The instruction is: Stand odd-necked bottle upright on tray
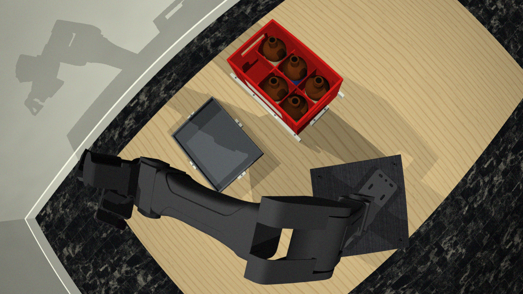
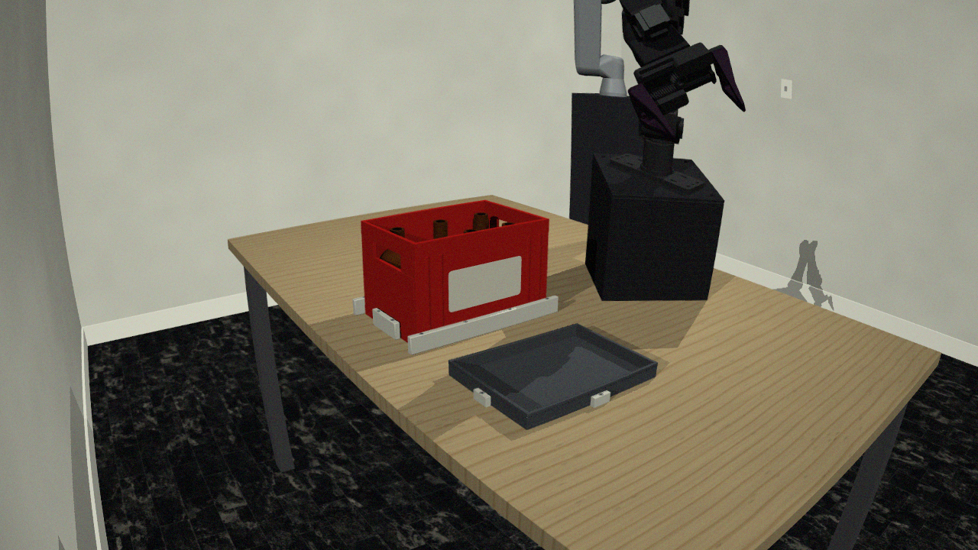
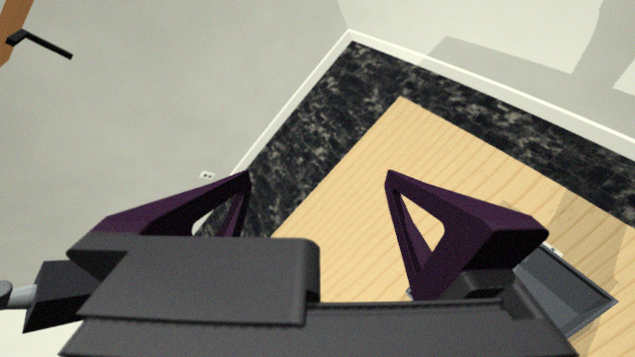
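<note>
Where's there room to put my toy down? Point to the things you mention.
Inside the tray point(image 1: 217, 146) point(image 2: 567, 369) point(image 3: 571, 293), nothing stands. There's also wood to the right of the red crate point(image 1: 318, 60) point(image 2: 430, 287) in the top view. The crate is crowded: bottles fill five slots, and one slot is free.
</note>
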You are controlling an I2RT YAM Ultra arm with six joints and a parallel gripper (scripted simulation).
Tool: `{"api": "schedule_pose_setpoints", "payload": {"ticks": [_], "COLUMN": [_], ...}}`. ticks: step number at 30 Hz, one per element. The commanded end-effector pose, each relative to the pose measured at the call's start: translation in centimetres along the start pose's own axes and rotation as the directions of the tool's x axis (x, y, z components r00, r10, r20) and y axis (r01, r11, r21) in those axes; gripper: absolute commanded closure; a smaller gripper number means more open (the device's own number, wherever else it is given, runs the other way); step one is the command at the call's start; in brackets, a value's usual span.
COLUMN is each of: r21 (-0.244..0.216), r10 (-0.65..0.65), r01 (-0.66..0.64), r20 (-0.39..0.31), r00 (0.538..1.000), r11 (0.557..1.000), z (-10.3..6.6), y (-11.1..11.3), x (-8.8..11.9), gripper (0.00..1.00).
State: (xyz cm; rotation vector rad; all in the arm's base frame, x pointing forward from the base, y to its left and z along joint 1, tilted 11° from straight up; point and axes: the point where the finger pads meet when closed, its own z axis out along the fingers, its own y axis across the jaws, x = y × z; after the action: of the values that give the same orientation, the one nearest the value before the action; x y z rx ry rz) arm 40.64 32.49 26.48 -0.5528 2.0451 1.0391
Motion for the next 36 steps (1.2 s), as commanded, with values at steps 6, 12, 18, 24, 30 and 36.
{"api": "schedule_pose_setpoints", "payload": {"ticks": [6,12,18,24,30,36], "r21": [0.211,0.356,0.480,0.614,0.736,0.808], "r10": [-0.130,-0.204,-0.273,-0.353,-0.436,-0.490], "r01": [0.088,0.097,0.089,0.061,0.014,-0.029], "r20": [0.193,0.275,0.328,0.368,0.386,0.385], "r00": [0.972,0.940,0.904,0.860,0.813,0.782], "r11": [0.974,0.929,0.873,0.787,0.677,0.588], "z": [-7.4,-12.6,-17.3,-22.8,-28.6,-32.6], "y": [-3.6,-5.8,-7.4,-8.7,-9.5,-9.8], "x": [-4.9,-6.8,-8.0,-8.8,-8.9,-8.6], "gripper": [0.00,0.00,0.00,0.00,0.00,0.00]}}
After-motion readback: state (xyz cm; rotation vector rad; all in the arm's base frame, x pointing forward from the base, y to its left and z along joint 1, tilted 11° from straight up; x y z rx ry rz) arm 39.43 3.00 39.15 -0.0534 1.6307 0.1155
